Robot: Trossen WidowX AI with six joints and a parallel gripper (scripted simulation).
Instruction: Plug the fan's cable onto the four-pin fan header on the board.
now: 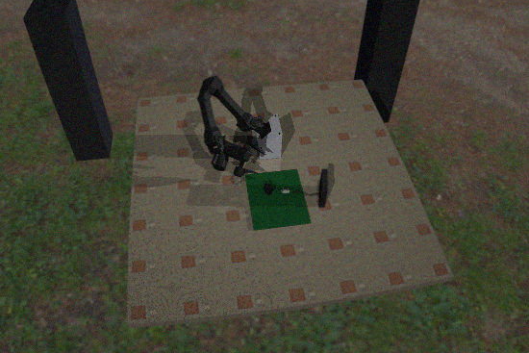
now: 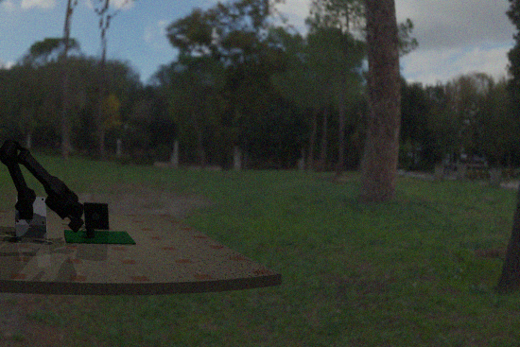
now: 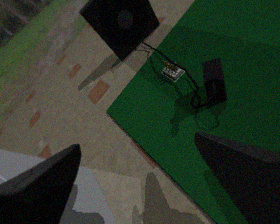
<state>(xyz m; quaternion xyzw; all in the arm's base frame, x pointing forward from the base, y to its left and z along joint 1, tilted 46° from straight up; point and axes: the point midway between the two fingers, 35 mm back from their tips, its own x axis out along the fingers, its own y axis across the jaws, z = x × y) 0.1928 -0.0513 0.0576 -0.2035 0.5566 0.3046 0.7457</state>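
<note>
The green board [image 1: 279, 214] [image 2: 120, 238] [image 3: 240, 30] lies flat. A small pale header [image 1: 286, 191] [image 3: 172, 72] sits on it; its pins are too small to count. The black plug [image 1: 269, 189] [image 3: 215, 80] looks like an upright dark block on the board, apart from the header. A thin black cable [image 3: 191, 79] loops from it past the header to the square black fan [image 1: 323, 188] [image 2: 96, 216] [image 3: 120, 25], which stands upright beyond the board. My gripper [image 1: 260, 163] [image 3: 139, 142] is open and empty, near the board's arm-side edge and short of the plug.
A white panel [image 1: 274, 141] [image 2: 39, 216] stands beside the arm, and a pale surface shows low at the left in the wrist view. Two tall black pillars [image 1: 69, 79] [image 1: 391, 36] carrying other arms stand beyond the tiled platform [image 1: 269, 276].
</note>
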